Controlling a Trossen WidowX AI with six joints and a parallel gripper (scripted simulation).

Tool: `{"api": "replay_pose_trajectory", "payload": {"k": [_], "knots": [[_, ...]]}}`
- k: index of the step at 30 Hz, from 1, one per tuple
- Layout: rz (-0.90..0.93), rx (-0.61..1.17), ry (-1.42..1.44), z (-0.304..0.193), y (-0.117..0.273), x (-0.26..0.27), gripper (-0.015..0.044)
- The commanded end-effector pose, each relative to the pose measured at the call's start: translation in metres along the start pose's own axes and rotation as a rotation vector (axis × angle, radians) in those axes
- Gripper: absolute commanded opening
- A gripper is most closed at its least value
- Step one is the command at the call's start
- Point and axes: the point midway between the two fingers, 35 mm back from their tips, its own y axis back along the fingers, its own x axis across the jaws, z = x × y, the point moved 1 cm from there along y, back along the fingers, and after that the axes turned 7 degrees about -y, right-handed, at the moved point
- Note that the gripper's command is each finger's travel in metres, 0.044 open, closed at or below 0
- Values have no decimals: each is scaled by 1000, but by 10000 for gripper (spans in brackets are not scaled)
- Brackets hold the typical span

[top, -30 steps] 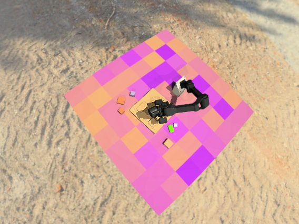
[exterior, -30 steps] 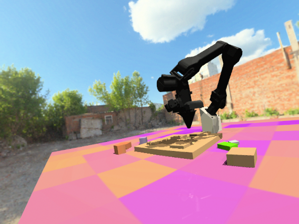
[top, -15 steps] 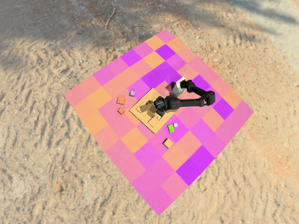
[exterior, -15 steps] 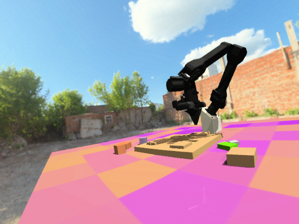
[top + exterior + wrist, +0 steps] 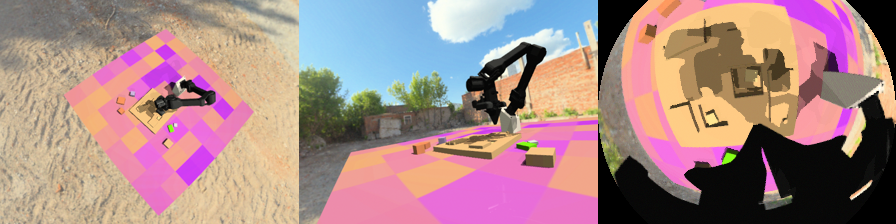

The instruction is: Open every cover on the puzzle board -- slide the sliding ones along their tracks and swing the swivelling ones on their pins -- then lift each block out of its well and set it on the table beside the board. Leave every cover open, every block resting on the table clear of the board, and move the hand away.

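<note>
top view: the black arm reaches from its pale base across the tan puzzle board, which lies flat on the pink, orange and purple tabletop. the hand hangs over the board, pointing down, its fingertips together with nothing pinched between them; in the exterior view there's a gap between the tips and the wood. off one side of the board sit two orange blocks, near each other, and a lavender block. off another side are a bright green block, a small pale grey block just beside it, and a tan block a bit farther out. all six rest on the tabletop, apart from the board. a flat raised piece shows on the board's top. the wrist view shows a square recess and a smaller corner-shaped one, partly in the arm's shadow; whether every cover is open, i can't tell.
</note>
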Motion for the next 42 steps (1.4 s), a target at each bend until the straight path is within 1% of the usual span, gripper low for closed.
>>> {"api": "replay_pose_trajectory", "payload": {"k": [1, 10, 42], "knots": [[1, -6, -2, 1, 0, 0, 0], [1, -7, -2, 1, -1, 0, 0], [1, -8, -2, 2, -33, 2, 0]]}}
